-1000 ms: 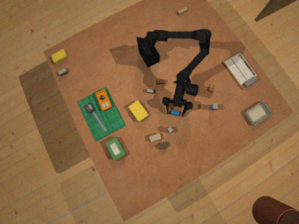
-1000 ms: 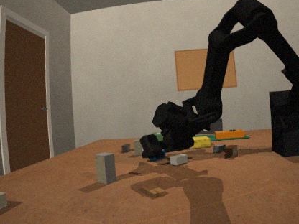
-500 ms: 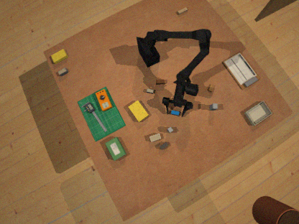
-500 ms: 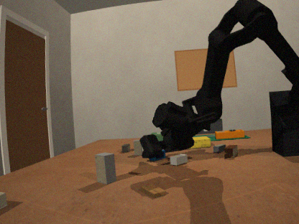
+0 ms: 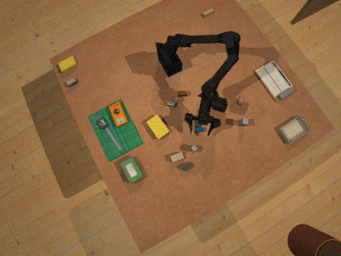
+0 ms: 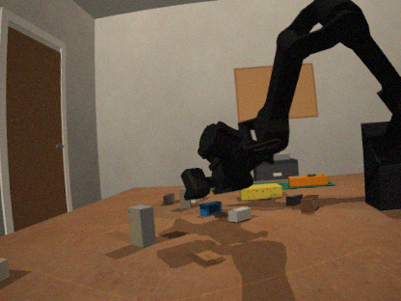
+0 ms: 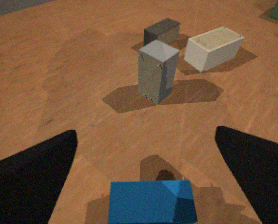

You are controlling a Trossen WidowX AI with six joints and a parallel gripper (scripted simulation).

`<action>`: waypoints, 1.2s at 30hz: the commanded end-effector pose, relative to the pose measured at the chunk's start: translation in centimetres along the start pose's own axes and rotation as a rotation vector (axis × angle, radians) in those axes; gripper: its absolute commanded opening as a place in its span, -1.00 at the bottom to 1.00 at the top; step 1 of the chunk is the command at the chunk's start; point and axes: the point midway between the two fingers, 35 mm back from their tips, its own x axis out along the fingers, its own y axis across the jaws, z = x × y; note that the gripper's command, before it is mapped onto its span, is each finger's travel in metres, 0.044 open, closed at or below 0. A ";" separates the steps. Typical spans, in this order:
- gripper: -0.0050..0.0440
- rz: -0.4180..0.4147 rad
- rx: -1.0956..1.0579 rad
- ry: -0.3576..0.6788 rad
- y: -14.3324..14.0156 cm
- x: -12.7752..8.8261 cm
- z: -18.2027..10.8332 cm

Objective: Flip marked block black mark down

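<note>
The small blue rectangular block (image 7: 151, 201) lies flat on the brown table (image 7: 90, 75), no black mark visible on its upper faces. The black claw (image 7: 145, 172) hangs spread wide and empty just above it, so the turn looks done, with only retreat left.

Arm (image 5: 225, 66): matte black, rounded links, bulky joints.
Base (image 5: 169, 59): black boxy block.
End effector (image 5: 202, 125): two black tapered fingers.
</note>
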 end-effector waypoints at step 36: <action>1.00 0.013 -0.009 0.349 0.6 -1.8 6.5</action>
